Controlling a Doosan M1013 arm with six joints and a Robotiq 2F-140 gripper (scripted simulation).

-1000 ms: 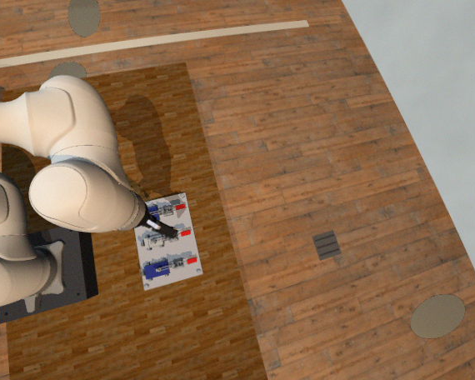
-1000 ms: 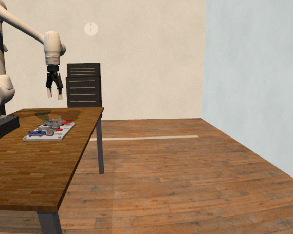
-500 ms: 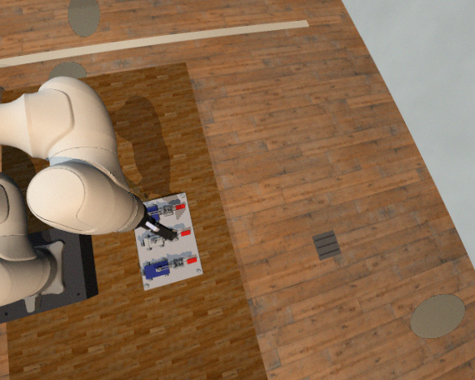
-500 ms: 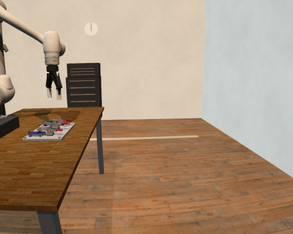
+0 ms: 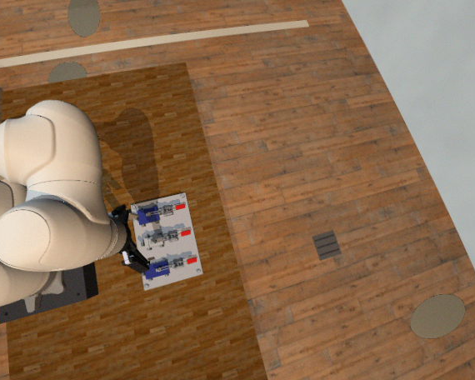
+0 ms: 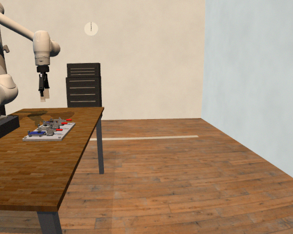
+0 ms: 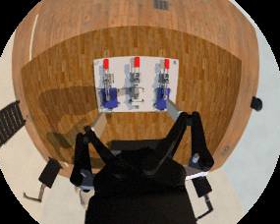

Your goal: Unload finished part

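Note:
The white fixture plate (image 5: 180, 272) (image 6: 63, 135) (image 7: 149, 69) lies on the table (image 5: 201, 325) (image 6: 21, 174). It bears three nests in a row. The grey part (image 5: 149, 239) (image 7: 137, 92) sits in the middle nest; its slot is too small to make out. A blue blank (image 5: 147, 217) (image 7: 111, 99) and another blue blank (image 5: 157, 272) (image 6: 37, 133) (image 7: 162, 100) sit in the outer nests. The clamps' red handles (image 5: 186, 232) (image 6: 59, 130) (image 7: 137, 62) lie low, pointing away from the parts. My gripper (image 5: 140, 242) (image 6: 44, 97) (image 7: 135, 110) is open and empty, high above the plate's part side.
The robot's dark base block (image 5: 90, 279) (image 6: 5, 128) stands on the table on the part side of the plate. A dark drawer cabinet (image 6: 84, 92) (image 7: 5, 123) stands beyond the table's far end. The clamps stand up from the plate beside the parts.

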